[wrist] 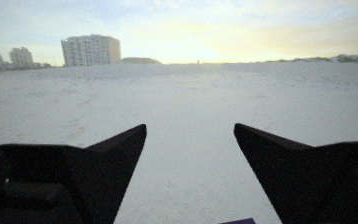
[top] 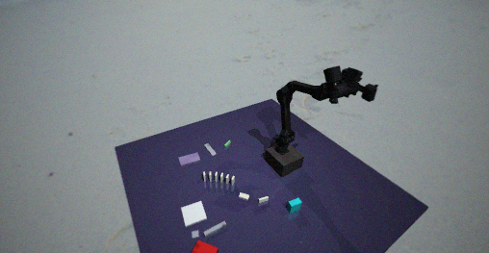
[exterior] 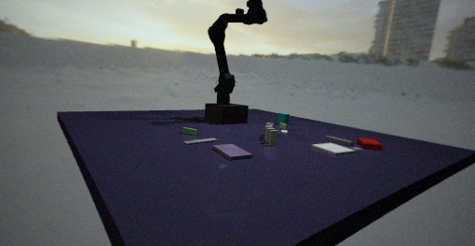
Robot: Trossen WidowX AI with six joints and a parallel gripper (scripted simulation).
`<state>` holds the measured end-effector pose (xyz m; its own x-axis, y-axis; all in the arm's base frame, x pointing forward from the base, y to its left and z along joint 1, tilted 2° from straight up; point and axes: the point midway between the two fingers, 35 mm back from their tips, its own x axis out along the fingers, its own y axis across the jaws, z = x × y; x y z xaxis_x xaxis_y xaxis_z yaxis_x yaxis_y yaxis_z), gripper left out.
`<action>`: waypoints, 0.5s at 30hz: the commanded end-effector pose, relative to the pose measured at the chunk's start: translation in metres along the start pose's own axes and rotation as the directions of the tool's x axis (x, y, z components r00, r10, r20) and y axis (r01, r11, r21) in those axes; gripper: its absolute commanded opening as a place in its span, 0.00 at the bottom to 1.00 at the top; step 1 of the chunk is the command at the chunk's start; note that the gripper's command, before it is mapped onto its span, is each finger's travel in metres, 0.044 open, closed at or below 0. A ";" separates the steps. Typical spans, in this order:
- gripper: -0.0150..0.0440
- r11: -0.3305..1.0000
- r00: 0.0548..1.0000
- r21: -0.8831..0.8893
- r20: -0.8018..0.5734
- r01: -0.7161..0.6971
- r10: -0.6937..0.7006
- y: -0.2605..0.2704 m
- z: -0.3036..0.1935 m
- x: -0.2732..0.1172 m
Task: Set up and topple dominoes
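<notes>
Several cream dominoes [top: 221, 177] [exterior: 271, 137] stand upright in an evenly spaced row on the dark blue mat. One loose domino [top: 244, 196] [exterior: 284, 132] lies flat just beyond the row's right end in the top view. Another loose domino [top: 263, 200] [exterior: 283, 126] rests lower than the standing ones, apparently on its long edge, further right. My gripper [wrist: 190, 128] is open and empty, with its fingers wide apart. It is high above the mat, far from the dominoes, and its wrist view shows mostly sand and horizon.
A teal block [top: 294, 205] [exterior: 283, 118] is right of the loose dominoes. A white slab [top: 193, 214] [exterior: 334, 149], grey bar [top: 215, 229] and red block [top: 205, 247] are nearer the top view. A purple slab [top: 189, 159], grey strip [top: 210, 149] and green block [top: 227, 143] lie behind the row.
</notes>
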<state>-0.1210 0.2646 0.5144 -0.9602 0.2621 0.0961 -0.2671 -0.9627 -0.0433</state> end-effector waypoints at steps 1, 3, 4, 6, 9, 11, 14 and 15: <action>0.98 1.000 1.000 -0.003 0.002 0.007 -0.007 -0.002 0.000 -0.001; 1.00 0.998 0.998 -0.027 0.016 0.063 -0.063 -0.014 0.000 -0.006; 1.00 0.994 0.994 -0.029 0.025 0.109 -0.108 -0.024 -0.002 -0.012; 1.00 0.980 0.980 0.042 0.028 0.197 -0.198 -0.048 -0.009 -0.024; 1.00 0.934 0.945 0.164 0.020 0.318 -0.326 -0.082 -0.023 -0.045; 1.00 0.886 0.912 0.242 0.008 0.396 -0.410 -0.104 -0.033 -0.063; 1.00 0.789 0.847 0.355 -0.018 0.502 -0.531 -0.133 -0.050 -0.093; 1.00 0.750 0.822 0.390 -0.029 0.534 -0.569 -0.142 -0.057 -0.104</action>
<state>-0.0138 0.3643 0.4694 -0.7106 0.6967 0.0982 -0.6419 -0.6991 0.3150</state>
